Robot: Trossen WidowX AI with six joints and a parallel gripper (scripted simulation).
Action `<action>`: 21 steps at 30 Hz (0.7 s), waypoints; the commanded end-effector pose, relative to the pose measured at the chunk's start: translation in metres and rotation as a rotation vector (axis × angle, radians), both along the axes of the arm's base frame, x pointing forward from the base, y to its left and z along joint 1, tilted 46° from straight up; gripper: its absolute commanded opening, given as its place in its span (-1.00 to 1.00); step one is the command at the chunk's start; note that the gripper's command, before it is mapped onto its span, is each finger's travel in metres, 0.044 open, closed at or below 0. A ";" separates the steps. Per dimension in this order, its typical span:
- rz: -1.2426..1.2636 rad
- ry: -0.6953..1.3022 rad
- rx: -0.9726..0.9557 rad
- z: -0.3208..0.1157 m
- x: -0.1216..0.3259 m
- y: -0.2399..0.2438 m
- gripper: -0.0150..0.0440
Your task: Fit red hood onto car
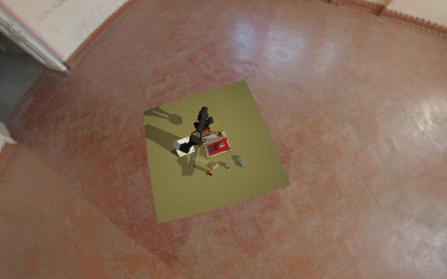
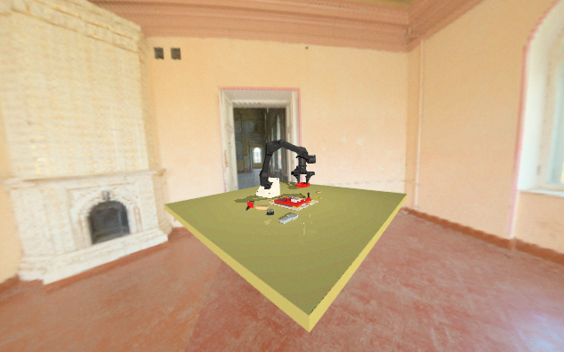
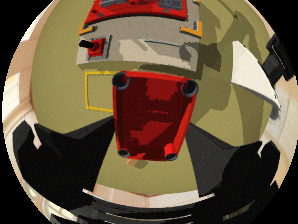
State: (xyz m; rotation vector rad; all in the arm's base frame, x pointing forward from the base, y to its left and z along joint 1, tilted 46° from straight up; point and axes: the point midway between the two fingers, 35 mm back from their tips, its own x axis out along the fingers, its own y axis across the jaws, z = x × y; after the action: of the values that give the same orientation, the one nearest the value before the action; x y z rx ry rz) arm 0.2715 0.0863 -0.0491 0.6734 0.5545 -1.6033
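The red hood (image 2: 302, 185) (image 3: 145, 112) is off the table, held between the fingers. The wrist view looks into its hollow underside, with a dark ringed hole at each corner. My gripper (image 2: 302, 180) (image 3: 150, 123) is shut on the hood by its two sides. It is beyond the jig's end, not over the chassis. The red chassis (image 1: 216, 151) (image 2: 284, 202) (image 3: 132, 11) sits in the grey jig (image 1: 211, 138) (image 3: 140, 36), partly cut off at the top of the wrist view. The grey engine block (image 1: 222, 144) is on its deck. The pegs are too small to make out.
A red piece with a black knob (image 1: 219, 134) (image 3: 96, 47) stands on the jig's end. A yellow outline (image 1: 220, 127) (image 3: 86, 92) lies beside it. A grey block (image 1: 241, 162) (image 2: 288, 218), a wheel (image 1: 227, 167) (image 2: 270, 212) and a tan block (image 1: 215, 166) (image 2: 261, 208) lie across the jig.
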 end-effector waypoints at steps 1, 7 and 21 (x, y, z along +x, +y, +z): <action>-0.032 -0.034 -0.001 0.001 0.000 0.001 -0.49; -0.031 -0.035 -0.001 -0.010 0.001 -0.009 -0.49; -0.032 -0.035 -0.005 -0.054 -0.006 -0.056 -0.49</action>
State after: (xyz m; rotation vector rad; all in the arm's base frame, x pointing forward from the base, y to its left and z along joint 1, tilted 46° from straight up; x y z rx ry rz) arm 0.2649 0.0310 -0.1001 0.7123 0.5154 -1.6292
